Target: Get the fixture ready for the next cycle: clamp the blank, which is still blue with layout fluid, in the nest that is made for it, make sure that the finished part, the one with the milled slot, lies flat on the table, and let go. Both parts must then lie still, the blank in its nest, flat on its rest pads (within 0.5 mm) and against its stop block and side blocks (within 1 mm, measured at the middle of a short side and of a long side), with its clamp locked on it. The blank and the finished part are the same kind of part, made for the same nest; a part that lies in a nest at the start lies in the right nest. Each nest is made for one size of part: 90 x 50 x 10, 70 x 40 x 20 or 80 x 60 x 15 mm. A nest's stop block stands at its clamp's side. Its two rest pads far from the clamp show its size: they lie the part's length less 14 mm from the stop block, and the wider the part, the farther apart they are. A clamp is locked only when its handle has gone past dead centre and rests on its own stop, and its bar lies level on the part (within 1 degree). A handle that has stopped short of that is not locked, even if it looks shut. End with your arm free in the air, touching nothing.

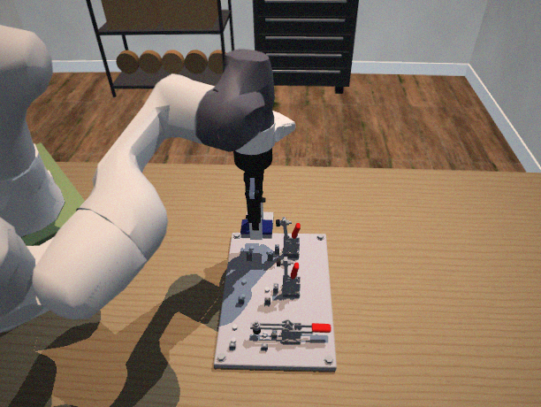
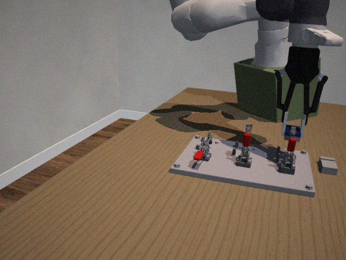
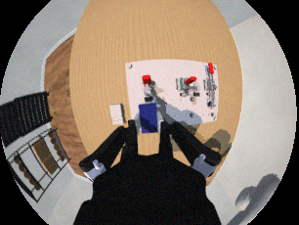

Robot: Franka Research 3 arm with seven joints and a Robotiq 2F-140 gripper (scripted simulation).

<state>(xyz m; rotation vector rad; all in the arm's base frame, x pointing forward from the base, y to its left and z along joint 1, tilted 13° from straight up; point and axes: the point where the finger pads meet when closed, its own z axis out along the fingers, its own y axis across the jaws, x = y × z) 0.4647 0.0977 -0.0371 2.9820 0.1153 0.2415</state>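
My gripper (image 1: 255, 233) (image 2: 293, 136) (image 3: 149, 116) is shut on the blue blank (image 1: 267, 226) (image 2: 289, 130) (image 3: 148, 117) across its width and holds it about level in the air, near the plate's edge at the end nest. The finished part (image 1: 268, 216) (image 2: 328, 166) (image 3: 116, 113) lies flat on the table beside the plate; its slot shows in the exterior view. The end clamp's red handle (image 1: 296, 231) (image 2: 292, 144) (image 3: 147, 79) stands up and its bar is raised. The blank's underside is hidden.
The fixture plate (image 1: 309, 310) (image 2: 220, 169) carries three nests. The middle clamp's handle (image 1: 294, 271) (image 2: 247, 139) (image 3: 191, 79) stands up, with its bar raised. The far clamp's handle (image 1: 321, 327) (image 2: 198, 155) (image 3: 210, 67) lies down, its bar low over a nest without a part.
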